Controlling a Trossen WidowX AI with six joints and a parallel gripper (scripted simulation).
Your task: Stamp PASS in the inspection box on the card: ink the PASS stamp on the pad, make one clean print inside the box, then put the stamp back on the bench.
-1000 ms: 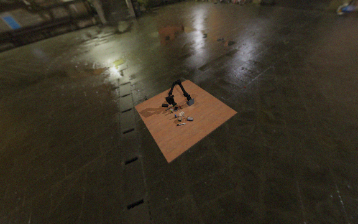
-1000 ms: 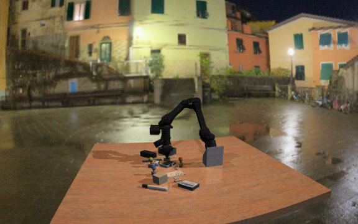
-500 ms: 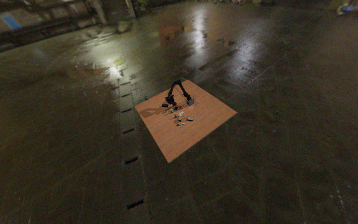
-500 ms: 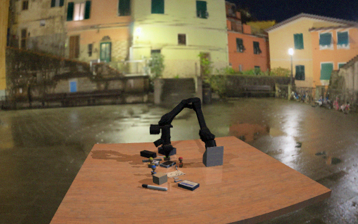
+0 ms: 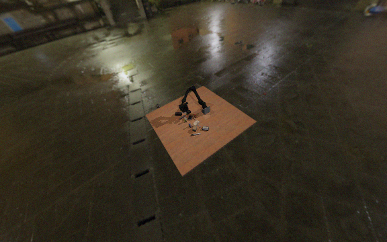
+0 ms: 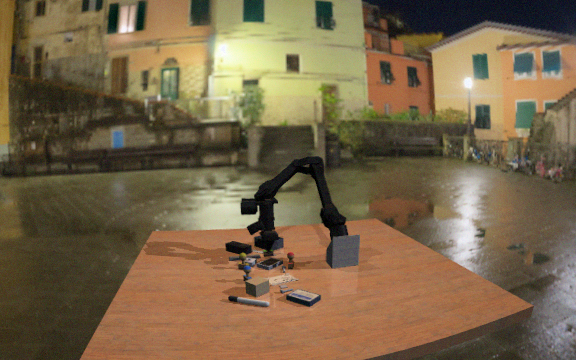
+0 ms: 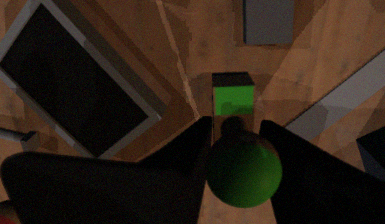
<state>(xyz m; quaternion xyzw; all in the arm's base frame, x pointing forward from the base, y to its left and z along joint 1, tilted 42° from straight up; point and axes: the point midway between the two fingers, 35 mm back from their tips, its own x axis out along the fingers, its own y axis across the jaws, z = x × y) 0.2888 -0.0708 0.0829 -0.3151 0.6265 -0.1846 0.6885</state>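
Toward the tabletop's (image 5: 220, 134) (image 6: 393, 310) (image 7: 188, 20) far edge, the gripper (image 5: 188, 112) (image 6: 268, 250) (image 7: 235, 127) is gripping the green-knobbed stamp (image 7: 244, 169), its fingers partly open around it.

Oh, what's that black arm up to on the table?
The robot's gripper is shut on a stamp with a green ball-shaped handle. An ink pad lies close by. The job is to ink the PASS stamp, print once on the card, then put it back. Whether this green one is PASS, I cannot tell.
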